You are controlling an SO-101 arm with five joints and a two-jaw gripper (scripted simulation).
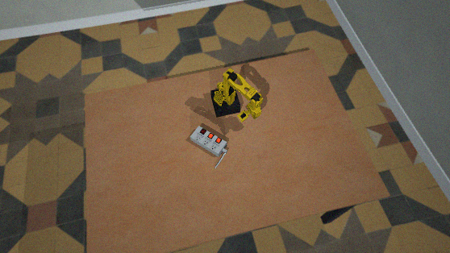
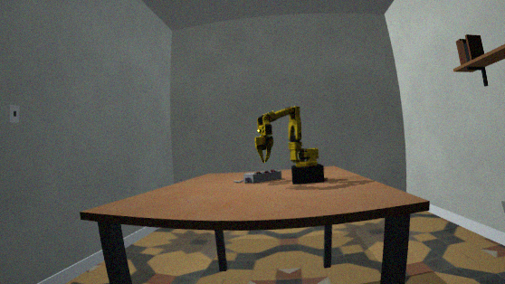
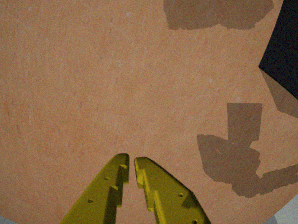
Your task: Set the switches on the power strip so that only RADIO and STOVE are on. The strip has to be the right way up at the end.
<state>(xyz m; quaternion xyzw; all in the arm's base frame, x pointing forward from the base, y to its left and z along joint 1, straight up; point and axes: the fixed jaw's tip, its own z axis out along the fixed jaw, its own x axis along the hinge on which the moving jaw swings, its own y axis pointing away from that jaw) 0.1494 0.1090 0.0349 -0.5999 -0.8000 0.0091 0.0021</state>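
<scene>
The grey power strip point(image 1: 209, 140) lies flat on the wooden table with its switches facing up. Of its three rocker switches, the one at the far end point(image 1: 202, 130) looks dark, and the middle one point(image 1: 210, 135) and the one at the cable end point(image 1: 218, 140) glow orange-red. The labels are too small to read. The strip also shows in the exterior view point(image 2: 262, 175). My gripper point(image 1: 243, 117) is shut and empty. It hangs well above the table point(image 2: 263, 156), to the right of the strip and apart from it. The wrist view shows only my closed fingers over bare wood.
The arm's black base point(image 1: 226, 104) stands just behind the strip. A short grey cable point(image 1: 220, 159) runs from the strip's near end toward the front of the table. The table edge shows close below my fingers in the wrist view.
</scene>
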